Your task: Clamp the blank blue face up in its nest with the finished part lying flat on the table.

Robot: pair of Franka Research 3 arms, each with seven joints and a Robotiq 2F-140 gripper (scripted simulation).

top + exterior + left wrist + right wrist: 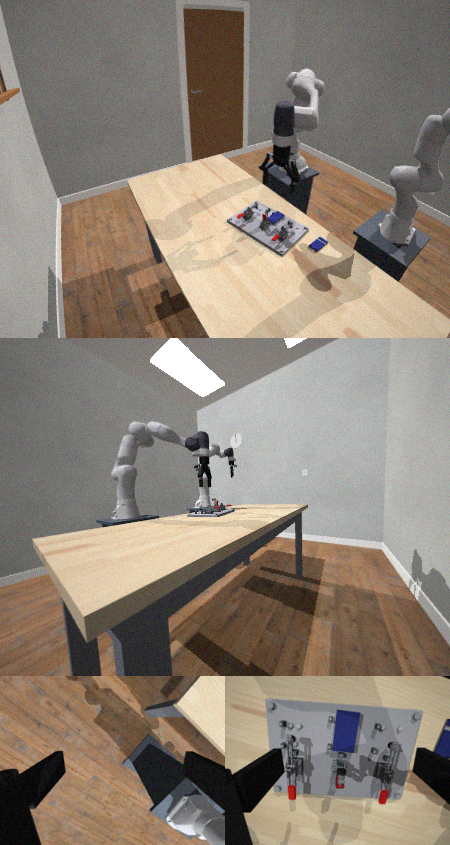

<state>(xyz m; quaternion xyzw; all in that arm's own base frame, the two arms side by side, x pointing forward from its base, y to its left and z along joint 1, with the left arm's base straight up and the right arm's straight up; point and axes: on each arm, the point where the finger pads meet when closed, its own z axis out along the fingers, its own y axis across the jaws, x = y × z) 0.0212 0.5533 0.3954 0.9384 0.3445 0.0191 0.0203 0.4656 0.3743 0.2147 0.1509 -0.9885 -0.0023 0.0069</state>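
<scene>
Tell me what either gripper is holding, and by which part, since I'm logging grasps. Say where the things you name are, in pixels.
Nothing is held: the left gripper (123,762) and right gripper (348,760) are both open.

Wooden table (200,200) (165,548) (208,710) (248,751) under plate (250,230) (200,514) (319,782) and, apparently, slotted part (318,244) (444,744).

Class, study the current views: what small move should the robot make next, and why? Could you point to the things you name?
Probably lower the right pincer (348,760) toward the middle clamp's red handle (340,783): the pincer is open over the fixture plate (319,787), and the blue blank (346,731) lies in the middle nest beside that clamp.
</scene>
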